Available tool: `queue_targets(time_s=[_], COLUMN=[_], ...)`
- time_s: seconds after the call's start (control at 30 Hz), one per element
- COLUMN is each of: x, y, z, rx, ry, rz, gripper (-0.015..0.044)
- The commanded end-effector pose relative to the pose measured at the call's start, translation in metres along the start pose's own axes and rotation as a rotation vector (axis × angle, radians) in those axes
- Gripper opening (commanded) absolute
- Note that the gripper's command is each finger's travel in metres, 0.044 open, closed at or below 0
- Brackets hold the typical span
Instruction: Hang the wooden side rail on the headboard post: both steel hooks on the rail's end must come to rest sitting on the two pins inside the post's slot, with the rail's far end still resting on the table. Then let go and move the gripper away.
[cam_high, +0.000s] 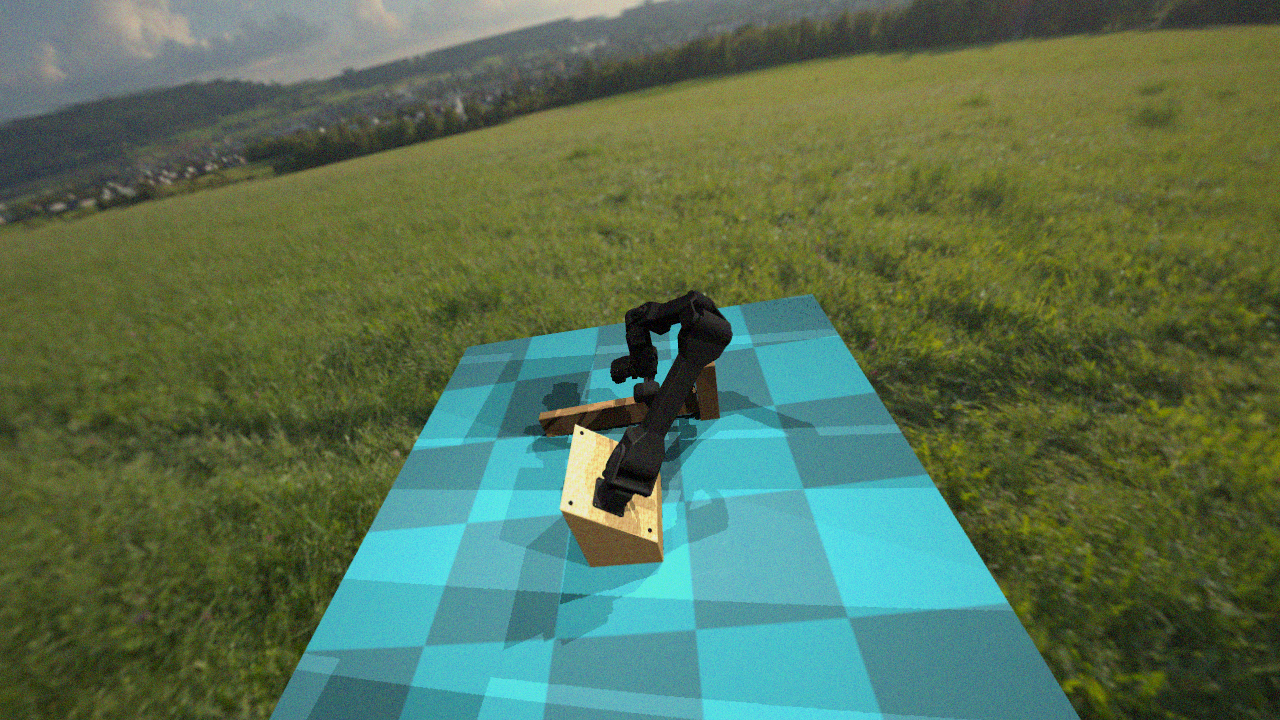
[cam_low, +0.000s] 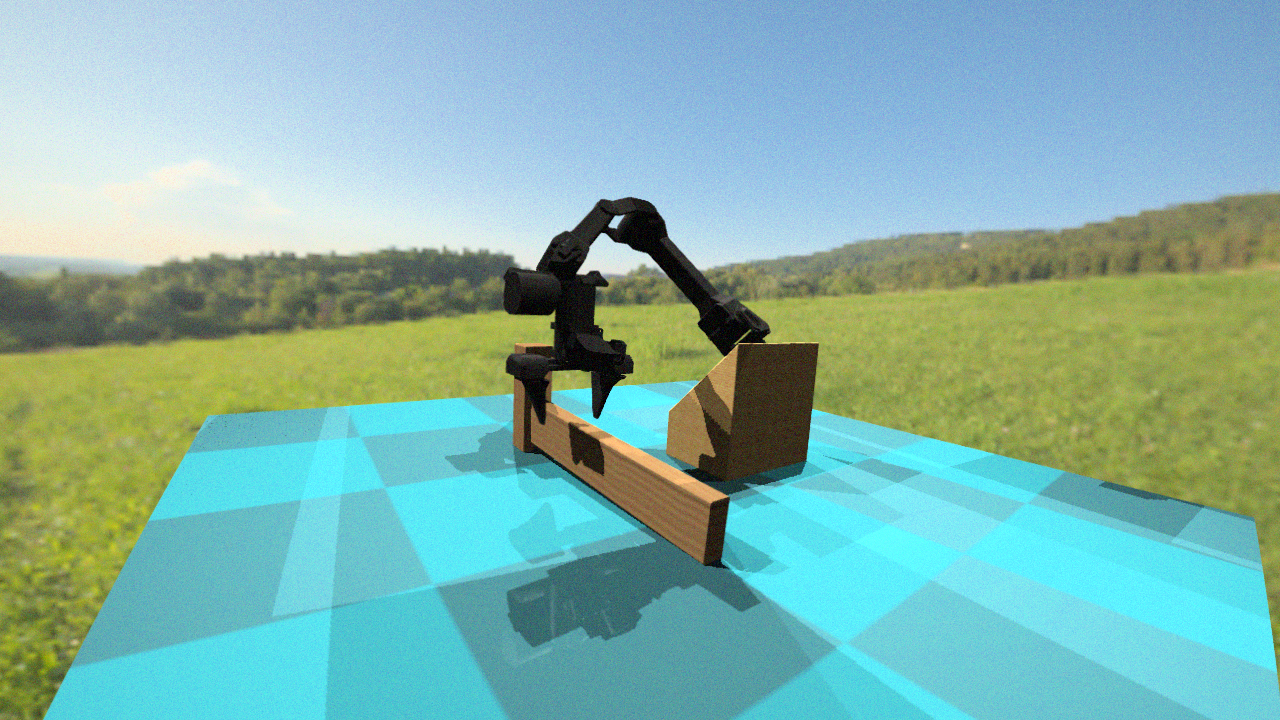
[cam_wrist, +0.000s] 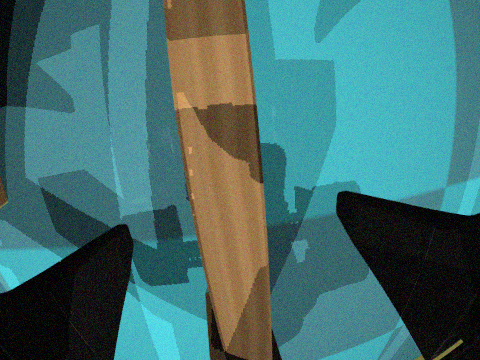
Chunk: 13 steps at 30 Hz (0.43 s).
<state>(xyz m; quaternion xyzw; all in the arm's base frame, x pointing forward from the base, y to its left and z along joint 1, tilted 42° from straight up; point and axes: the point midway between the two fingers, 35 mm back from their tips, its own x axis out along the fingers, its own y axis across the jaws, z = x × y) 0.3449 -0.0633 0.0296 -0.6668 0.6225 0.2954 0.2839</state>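
The wooden side rail (cam_high: 586, 415) (cam_low: 644, 479) (cam_wrist: 225, 200) stands on its narrow edge. Its far end, nearest the exterior camera, rests on the table; its other end meets the upright headboard post (cam_high: 708, 394) (cam_low: 522, 411), with no gap that I can make out. The steel hooks, the slot and the pins are hidden, so I cannot tell how the hooks sit. My gripper (cam_low: 569, 418) (cam_wrist: 236, 219) is open wide and empty, pointing down over the rail near the post. Its fingertips stand on either side of the rail at about its top edge, clear of its faces in the wrist view.
The arm is mounted on a wedge-shaped wooden block (cam_high: 617, 546) (cam_low: 774, 402), beside the rail. The arm arches from it across to the rail. The table (cam_high: 760, 644) (cam_low: 223, 644) has a blue checkered top crossed by shadows, and its back edge lies beyond the post.
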Motion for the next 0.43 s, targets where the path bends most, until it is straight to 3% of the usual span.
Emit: queue_targets(time_s=[0.0,0.4], x=[0.0037,0.0004], y=[0.0018,0.0003], z=[0.0015,0.0002], rx=[0.006,0.001], ry=[0.003,0.000], rz=[0.011,0.001], gripper=[0.0440,0.0440])
